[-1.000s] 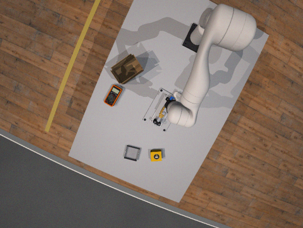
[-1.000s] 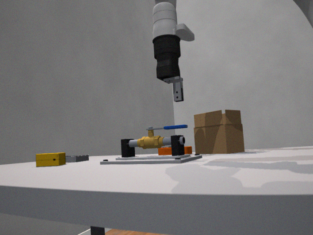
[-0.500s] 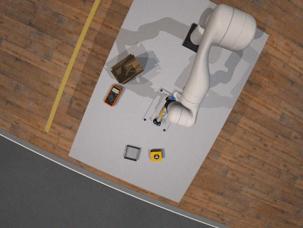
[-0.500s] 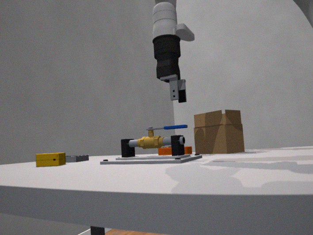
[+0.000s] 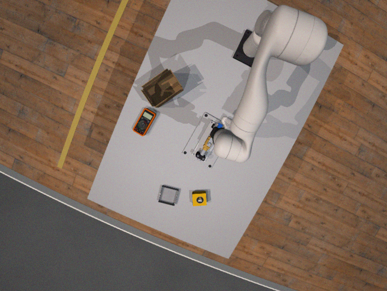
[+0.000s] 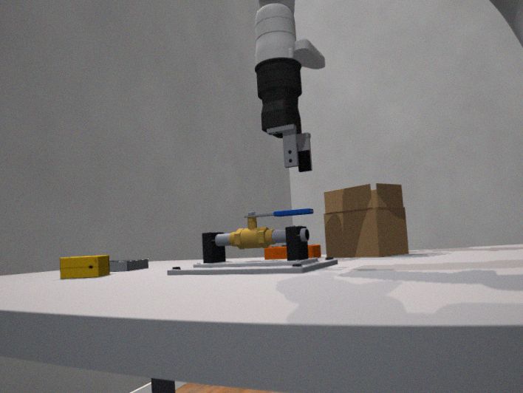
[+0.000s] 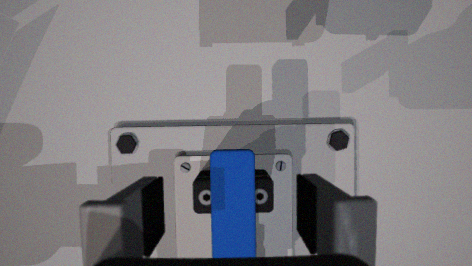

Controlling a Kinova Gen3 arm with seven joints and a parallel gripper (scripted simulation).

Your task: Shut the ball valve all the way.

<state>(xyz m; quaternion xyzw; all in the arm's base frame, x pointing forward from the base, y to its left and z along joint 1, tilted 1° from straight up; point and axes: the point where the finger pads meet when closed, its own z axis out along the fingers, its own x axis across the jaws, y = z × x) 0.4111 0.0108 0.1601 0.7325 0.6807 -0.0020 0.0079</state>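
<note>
A brass ball valve [image 6: 250,236] sits between two black clamps on a grey base plate [image 6: 253,267]. Its blue handle [image 6: 292,212] lies level, in line with the pipe, pointing right in the side view. My gripper [image 6: 297,162] hangs straight above the blue handle's end, clearly above it and not touching. The fingers are open and empty. In the wrist view the blue handle [image 7: 233,207] runs up the middle between my two open fingers, above the base plate [image 7: 232,147]. From above, my arm hides most of the valve [image 5: 206,145].
A cardboard box [image 6: 364,220] stands to the right of the valve. An orange multimeter [image 5: 144,121] lies beyond the valve. A yellow block [image 6: 83,266] and a grey square frame [image 5: 169,195] lie at the left end of the table.
</note>
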